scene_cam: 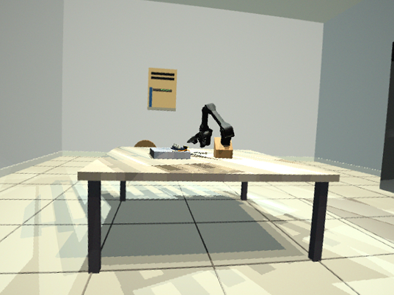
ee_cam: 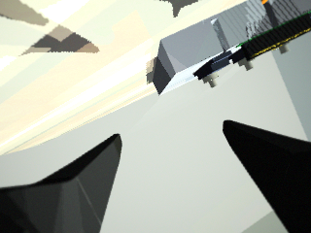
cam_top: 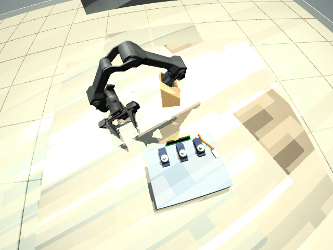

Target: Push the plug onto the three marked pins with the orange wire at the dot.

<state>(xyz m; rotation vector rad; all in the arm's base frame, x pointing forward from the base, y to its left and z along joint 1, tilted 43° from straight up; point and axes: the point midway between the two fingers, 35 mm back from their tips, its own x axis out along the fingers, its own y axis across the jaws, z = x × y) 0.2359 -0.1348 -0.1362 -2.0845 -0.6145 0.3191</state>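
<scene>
The pale blue holder (cam_top: pixel 188 185) (scene_cam: pixel 169 154) (ee_cam: pixel 185 50) lies on the table. Three dark blue servos with white round horns sit along its pin side; the right servo (cam_top: pixel 198 142) is beside an orange lead (cam_top: pixel 206 141). The lead ends in a small white plug (cam_top: pixel 215 153), lying on the holder's right part. Its holes cannot be made out. The black pin header (cam_top: pixel 181 139) (ee_cam: pixel 264 45) has thin yellow pins pointing toward the arm; the band and dot are too small to tell. My gripper (cam_top: pixel 130 136) (scene_cam: pixel 188 141) (ee_cam: pixel 170 132) is open and empty, left of the header and away from the plug.
An orange wedge-shaped block (cam_top: pixel 170 100) (scene_cam: pixel 223 151) stands at the arm's base. A long thin brown strip (cam_top: pixel 185 111), perhaps a shadow, runs between the block and the header. The table edge (scene_cam: pixel 208 174) shows in the exterior view.
</scene>
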